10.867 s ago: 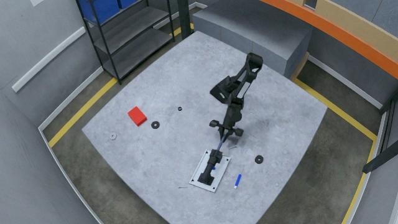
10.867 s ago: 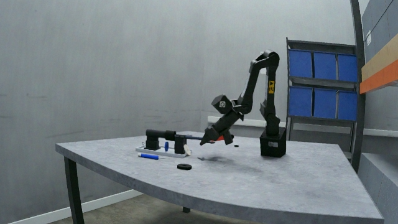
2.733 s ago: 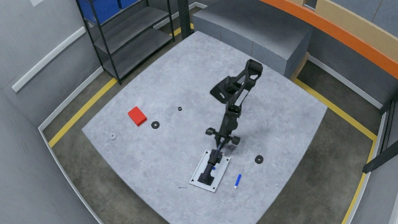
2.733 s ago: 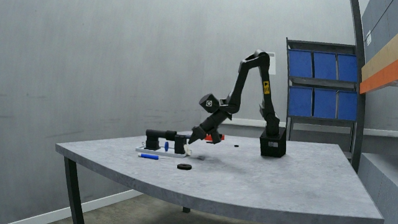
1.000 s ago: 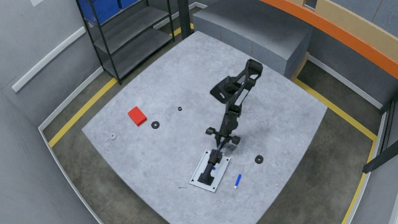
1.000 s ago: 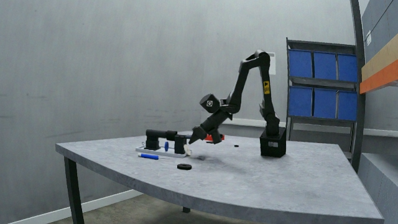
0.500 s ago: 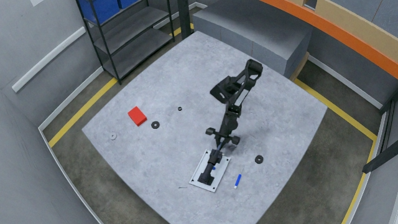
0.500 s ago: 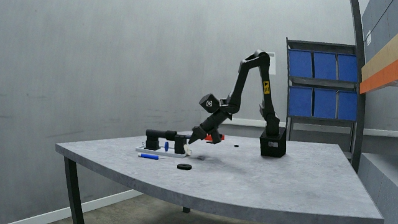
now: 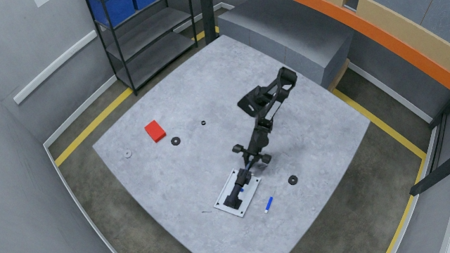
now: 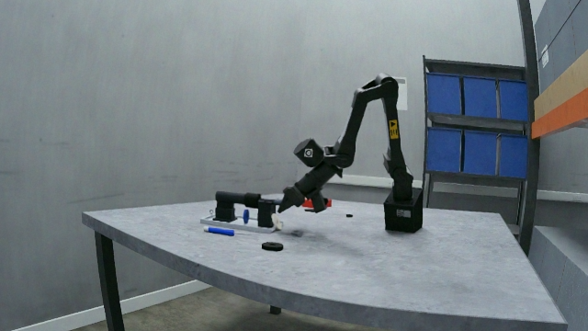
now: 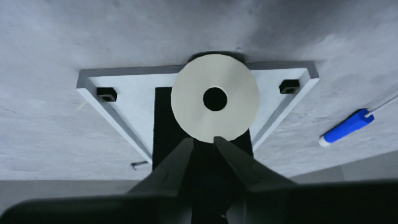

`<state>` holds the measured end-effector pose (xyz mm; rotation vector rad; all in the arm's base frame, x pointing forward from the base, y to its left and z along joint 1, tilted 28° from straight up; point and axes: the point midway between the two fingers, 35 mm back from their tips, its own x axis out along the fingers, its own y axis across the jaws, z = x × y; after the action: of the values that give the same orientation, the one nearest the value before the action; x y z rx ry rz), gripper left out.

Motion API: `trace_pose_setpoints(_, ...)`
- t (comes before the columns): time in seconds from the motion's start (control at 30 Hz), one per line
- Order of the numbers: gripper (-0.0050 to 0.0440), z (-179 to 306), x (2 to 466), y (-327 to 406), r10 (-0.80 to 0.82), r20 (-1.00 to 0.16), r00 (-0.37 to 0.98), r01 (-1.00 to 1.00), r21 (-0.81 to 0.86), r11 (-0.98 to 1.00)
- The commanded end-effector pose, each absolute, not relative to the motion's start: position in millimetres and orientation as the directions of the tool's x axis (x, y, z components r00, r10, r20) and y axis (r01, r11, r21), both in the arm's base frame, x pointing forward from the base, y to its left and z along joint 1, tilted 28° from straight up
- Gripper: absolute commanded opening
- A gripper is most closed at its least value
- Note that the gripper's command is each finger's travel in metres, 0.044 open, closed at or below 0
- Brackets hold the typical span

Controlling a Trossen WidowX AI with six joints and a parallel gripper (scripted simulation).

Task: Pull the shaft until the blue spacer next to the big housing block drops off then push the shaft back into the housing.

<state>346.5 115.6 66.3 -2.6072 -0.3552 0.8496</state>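
A white baseplate (image 9: 238, 192) carries a big black housing block (image 10: 225, 205) and a smaller block (image 10: 265, 212). A blue spacer (image 10: 246, 215) hangs on the shaft between the two blocks; it also shows in the top view (image 9: 242, 190). The shaft ends in a white disc (image 11: 215, 98) with a centre hole, just outside the small block (image 10: 277, 222). My gripper (image 11: 203, 145) (image 10: 281, 208) is shut on the lower rim of this disc. It reaches down at a slant from the arm's side (image 9: 248, 165). Other spacers are hidden.
A blue pen (image 9: 268, 204) lies right of the plate, also in the wrist view (image 11: 346, 128). Black washers (image 9: 292, 180) (image 9: 175, 140) (image 9: 203, 122), a grey washer (image 9: 127, 152) and a red block (image 9: 155, 131) lie about. The arm's base (image 10: 403, 212) stands behind.
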Motion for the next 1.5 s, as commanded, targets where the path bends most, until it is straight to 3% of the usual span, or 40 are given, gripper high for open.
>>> trace_pose_setpoints(0.0, -0.005, 79.6, 356.0, 114.2, 0.344, -0.479, 0.808, 0.128, -0.427, -0.895)
trace_pose_setpoints(1.47, -0.005, 80.3, 360.4, 114.4, 0.344, -0.479, 0.808, 0.128, -0.426, -0.895)
